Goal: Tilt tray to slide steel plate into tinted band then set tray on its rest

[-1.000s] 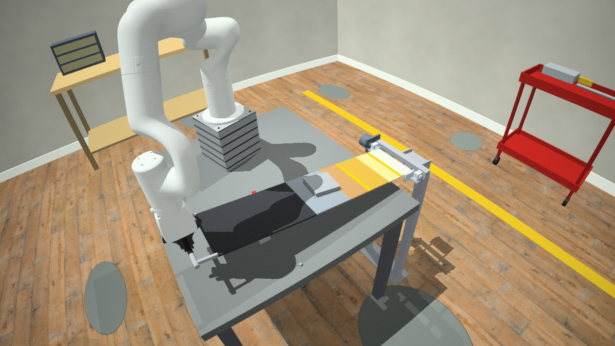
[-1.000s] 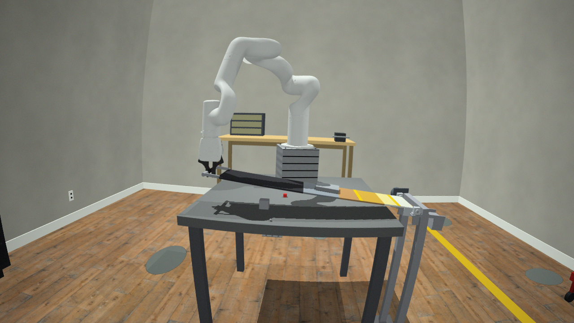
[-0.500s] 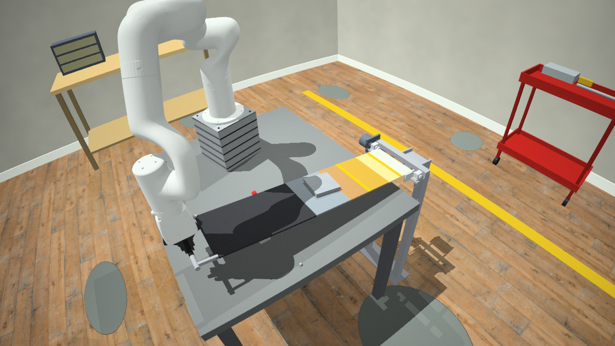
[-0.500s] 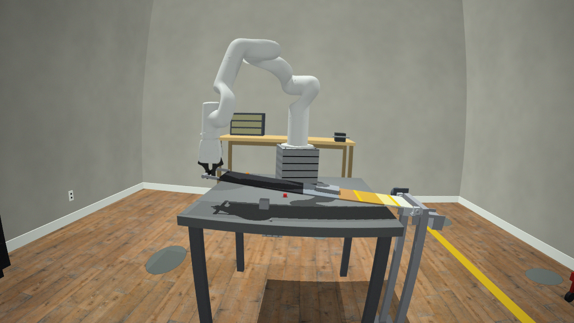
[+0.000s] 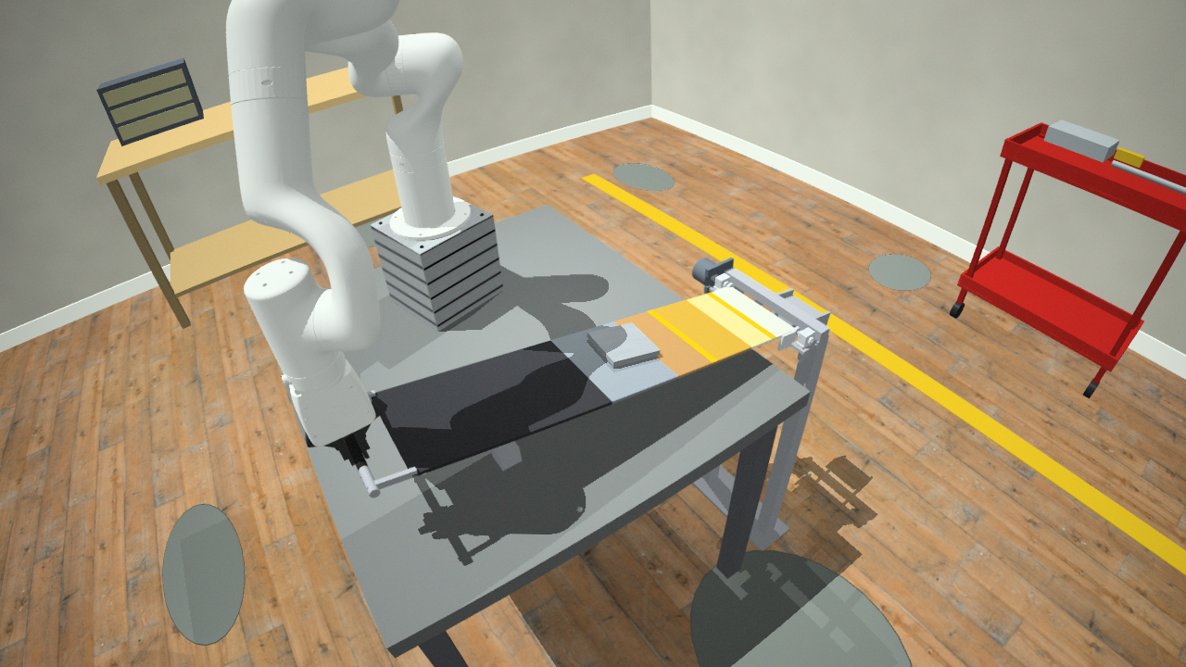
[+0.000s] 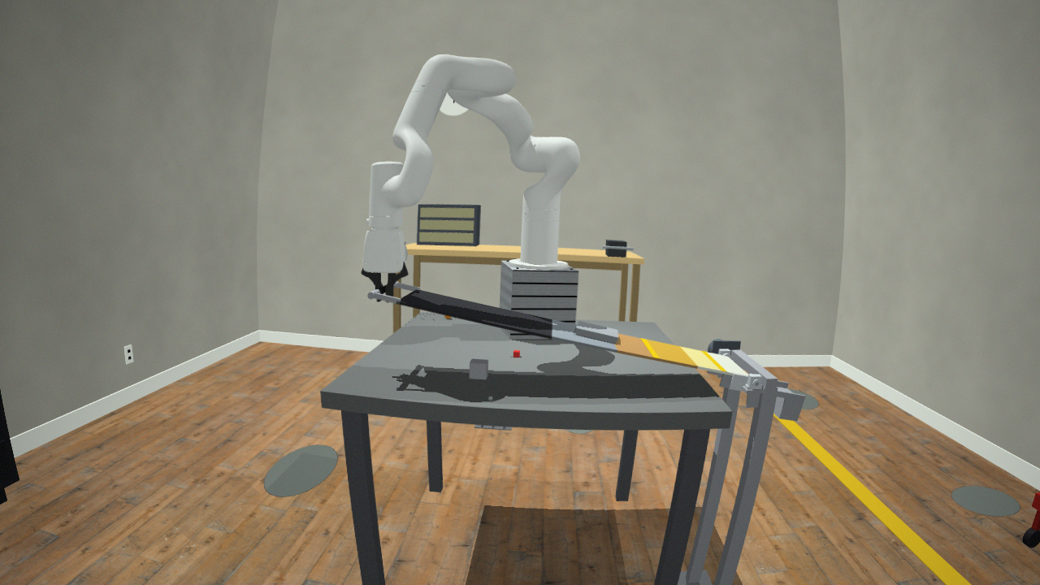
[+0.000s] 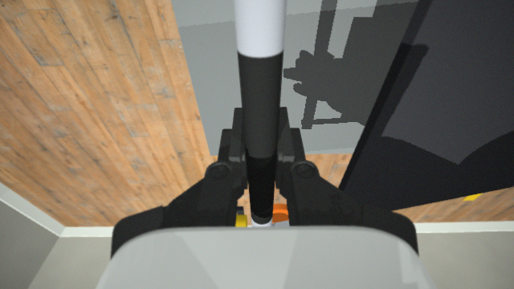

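The long tray (image 5: 464, 414) (image 6: 472, 309) (image 7: 442, 100) is tilted, its handle end raised and its far end hinged on a grey pivot stand (image 5: 811, 348) (image 6: 748, 382). My gripper (image 5: 358, 454) (image 6: 383, 289) (image 7: 260, 125) is shut on the tray's handle bar (image 5: 391, 478) (image 7: 260, 92). The flat steel plate (image 5: 632, 344) (image 6: 595, 331) lies on the bed, across the edge between the grey part and the orange part. It sits uphill of the first solid yellow line (image 5: 684, 335) and the yellow band (image 5: 714, 325) (image 6: 669, 353) beyond it.
The grey table (image 5: 580, 531) (image 6: 523, 407) carries the arm's pedestal (image 5: 437, 265) (image 6: 538, 294), a small grey block (image 6: 478, 368) and a tiny red cube (image 6: 516, 353) below the tray. A wooden shelf (image 5: 215, 248) stands behind and a red cart (image 5: 1069, 290) at the far right.
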Robot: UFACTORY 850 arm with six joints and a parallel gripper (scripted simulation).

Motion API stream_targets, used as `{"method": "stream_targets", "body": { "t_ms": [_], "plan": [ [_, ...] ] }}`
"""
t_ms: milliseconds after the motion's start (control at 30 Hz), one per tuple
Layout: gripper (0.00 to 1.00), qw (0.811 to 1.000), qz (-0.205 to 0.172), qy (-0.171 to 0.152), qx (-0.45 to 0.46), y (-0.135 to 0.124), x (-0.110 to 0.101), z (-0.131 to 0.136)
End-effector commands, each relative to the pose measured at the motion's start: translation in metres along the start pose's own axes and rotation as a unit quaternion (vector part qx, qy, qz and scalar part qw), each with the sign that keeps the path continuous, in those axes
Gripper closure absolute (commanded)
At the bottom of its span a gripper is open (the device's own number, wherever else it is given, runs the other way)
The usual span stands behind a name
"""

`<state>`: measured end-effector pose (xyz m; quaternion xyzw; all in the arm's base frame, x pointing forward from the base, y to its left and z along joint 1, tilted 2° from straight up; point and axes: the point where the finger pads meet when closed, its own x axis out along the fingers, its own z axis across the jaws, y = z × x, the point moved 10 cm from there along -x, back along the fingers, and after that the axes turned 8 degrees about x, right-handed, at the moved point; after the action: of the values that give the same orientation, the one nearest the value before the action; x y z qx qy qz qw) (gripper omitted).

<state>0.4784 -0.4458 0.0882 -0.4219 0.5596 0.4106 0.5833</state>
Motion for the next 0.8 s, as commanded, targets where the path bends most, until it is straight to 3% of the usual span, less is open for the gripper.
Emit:
{"method": "stream_targets", "body": {
  "t_ms": [0,233,767],
  "plan": [
    [1.0,1.0,-0.002,0.001,0.0,-0.001,0.042,-0.007],
    [1.0,1.0,-0.002,0.001,0.0,-0.001,0.049,-0.008],
    [1.0,1.0,-0.002,0.001,0.0,-0.001,0.034,-0.006]
  ]
}}
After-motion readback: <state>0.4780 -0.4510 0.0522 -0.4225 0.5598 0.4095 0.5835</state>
